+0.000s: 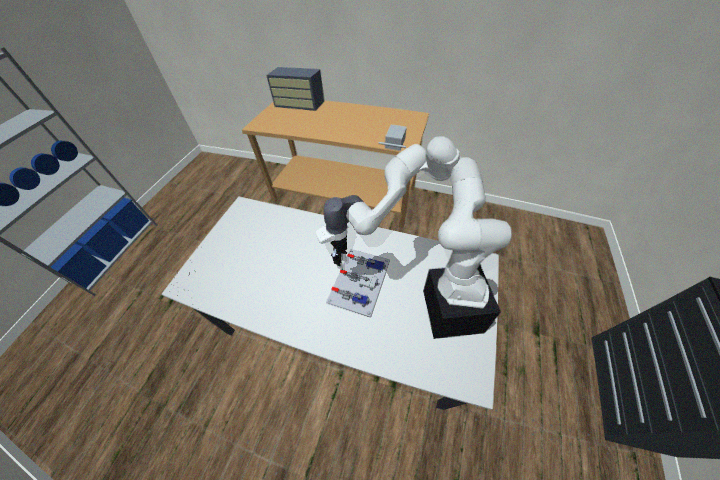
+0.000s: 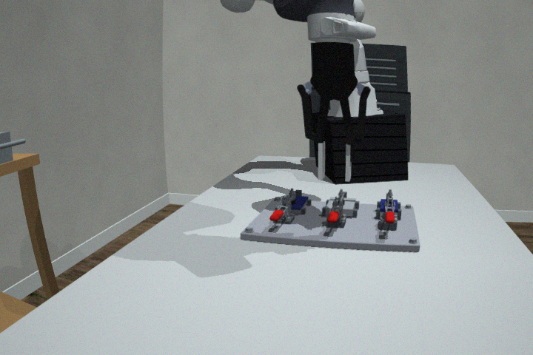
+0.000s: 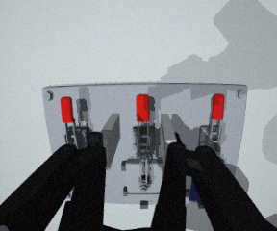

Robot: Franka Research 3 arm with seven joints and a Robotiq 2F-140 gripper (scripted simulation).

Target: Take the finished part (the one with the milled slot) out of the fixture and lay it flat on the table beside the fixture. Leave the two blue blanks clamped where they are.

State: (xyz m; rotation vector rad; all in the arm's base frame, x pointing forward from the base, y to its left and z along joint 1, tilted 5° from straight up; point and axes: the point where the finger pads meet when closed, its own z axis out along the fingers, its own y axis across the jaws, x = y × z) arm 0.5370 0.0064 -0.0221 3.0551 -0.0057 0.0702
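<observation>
The finished part (image 1: 370, 284) (image 2: 349, 204) (image 3: 135, 179) is pale and sits in the middle station of the grey fixture plate (image 1: 352, 309) (image 2: 359, 242) (image 3: 105, 102); the middle clamp's arm reaches over it. I cannot make out its slot. The middle clamp's red handle (image 1: 343, 272) (image 2: 333, 216) (image 3: 142, 107) lies low, pointing away from the part. Blue blanks sit under the clamps either side: one blank (image 1: 375, 264) (image 2: 300, 202) (image 3: 194, 192), the other (image 1: 361, 298) (image 2: 395, 205). My gripper (image 1: 338, 264) (image 2: 334, 179) (image 3: 139, 125) is partly open and empty, pointing down above the fixture, fingers either side of the middle clamp's line in the wrist view.
The outer clamps have red handles (image 3: 66, 110) (image 3: 217, 107) either side of the middle one. The fixture stands on the white table (image 1: 270, 266) (image 2: 275, 305) in front of the robot's black base (image 1: 460, 321) (image 2: 371, 150). A wooden bench (image 1: 338, 121) stands behind the table.
</observation>
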